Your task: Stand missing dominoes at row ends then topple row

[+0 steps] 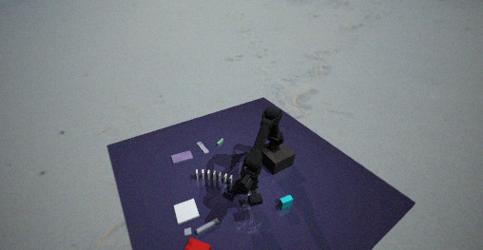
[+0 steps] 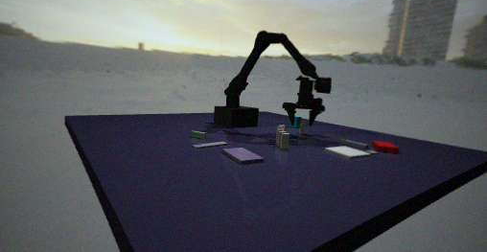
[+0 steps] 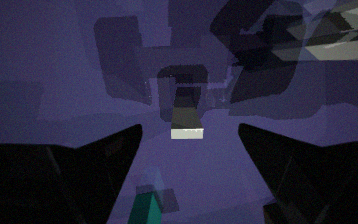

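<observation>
A row of several pale dominoes (image 1: 208,174) (image 2: 285,141) stands upright; part of it shows at the upper right in the wrist view (image 3: 337,52). A lone pale domino (image 2: 302,130) (image 3: 187,133) stands upright apart from the row; the arm largely hides it in the top view. My gripper (image 2: 302,124) (image 3: 190,128) is open and empty, pointing down above the lone domino. In the wrist view the domino's top lies between the two fingertips, with space on both sides. The fingertips are hard to make out in the top view.
A teal block (image 1: 286,201) (image 2: 297,122) (image 3: 145,209) is near the gripper. A white slab (image 1: 186,211) (image 2: 347,151), a grey bar (image 1: 207,226) and a red block (image 1: 197,244) (image 2: 384,147) lie on one side of the row; a purple slab (image 1: 182,157) (image 2: 243,155), grey strip (image 1: 202,147) and green block (image 1: 220,142) lie on the other.
</observation>
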Tool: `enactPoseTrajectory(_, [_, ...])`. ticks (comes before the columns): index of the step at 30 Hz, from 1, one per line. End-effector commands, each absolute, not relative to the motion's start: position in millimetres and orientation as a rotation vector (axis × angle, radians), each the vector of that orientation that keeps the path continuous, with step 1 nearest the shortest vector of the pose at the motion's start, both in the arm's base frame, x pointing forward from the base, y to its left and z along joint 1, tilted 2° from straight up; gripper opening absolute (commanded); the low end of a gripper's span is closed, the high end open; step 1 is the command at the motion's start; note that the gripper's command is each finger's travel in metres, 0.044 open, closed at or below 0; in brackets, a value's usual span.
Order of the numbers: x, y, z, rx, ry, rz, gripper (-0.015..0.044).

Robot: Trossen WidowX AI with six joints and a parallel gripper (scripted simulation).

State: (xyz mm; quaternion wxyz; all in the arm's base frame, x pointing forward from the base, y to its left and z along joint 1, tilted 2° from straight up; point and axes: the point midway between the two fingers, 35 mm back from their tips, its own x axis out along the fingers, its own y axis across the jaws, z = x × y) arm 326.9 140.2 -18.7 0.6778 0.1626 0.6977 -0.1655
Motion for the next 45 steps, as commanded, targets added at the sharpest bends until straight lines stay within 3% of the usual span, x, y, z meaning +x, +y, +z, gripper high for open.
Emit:
enactPoseTrajectory(1, [330.1,141.0,-19.1,0.377,1.547,-0.368,0.044])
enactPoseTrajectory(10, [328.9,141.6,-31.5,0.377,1.547,-0.368,0.044])
enactPoseTrajectory(23, [328.9,141.6,-31.5,0.377,1.547,-0.368,0.0107])
enactPoseTrajectory(33, [329.5,141.8,-29.0,0.377,1.547,-0.368,0.0107])
enactPoseTrajectory(41, [331.9,142.1,92.4,0.374,1.55,-0.362,0.0107])
enactPoseTrajectory(45, [329.9,141.2,103.4,0.374,1.551,-0.362,0.0107])
